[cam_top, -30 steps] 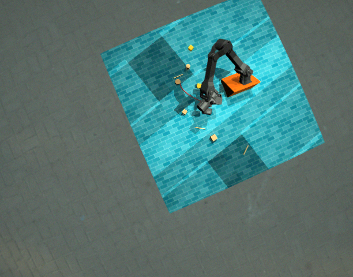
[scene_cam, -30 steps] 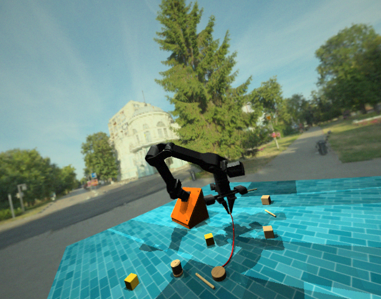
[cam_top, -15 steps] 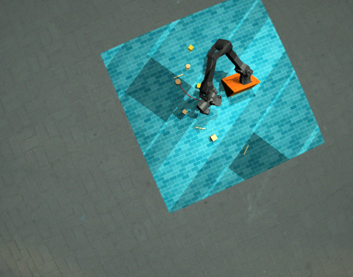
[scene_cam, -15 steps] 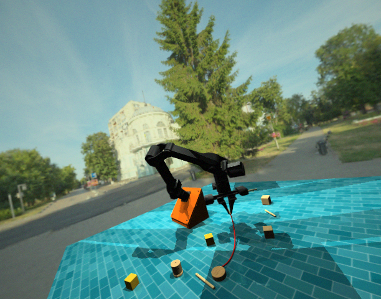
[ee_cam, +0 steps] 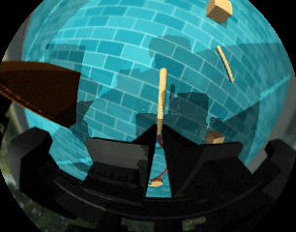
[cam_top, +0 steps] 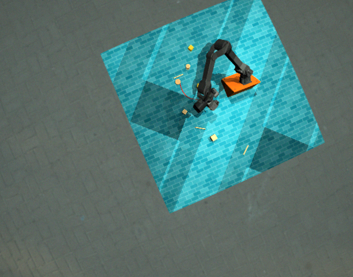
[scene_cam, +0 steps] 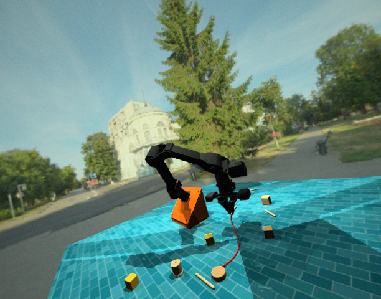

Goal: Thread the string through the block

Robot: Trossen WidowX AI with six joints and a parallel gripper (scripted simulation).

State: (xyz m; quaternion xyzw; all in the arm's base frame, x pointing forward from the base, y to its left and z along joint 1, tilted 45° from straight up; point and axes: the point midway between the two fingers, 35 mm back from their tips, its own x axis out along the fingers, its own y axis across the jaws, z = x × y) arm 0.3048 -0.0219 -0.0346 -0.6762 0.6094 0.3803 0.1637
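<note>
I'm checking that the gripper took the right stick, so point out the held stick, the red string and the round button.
held stick (ee_cam: 162,97): wrist view, middle of its length
red string (cam_top: 183,92) (scene_cam: 238,243): top and exterior views, partway along
round button (cam_top: 177,81) (scene_cam: 218,273): top and exterior views, upper face

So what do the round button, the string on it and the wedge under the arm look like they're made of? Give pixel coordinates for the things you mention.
Button (cam_top: 177,81) (scene_cam: 218,272): matte wood, visible grain. String (cam_top: 184,93) (scene_cam: 238,245): perhaps smooth cord, curving softly. Wedge (cam_top: 227,86) (scene_cam: 188,205): orange, possibly painted metal or plastic, with flat faces.
</note>
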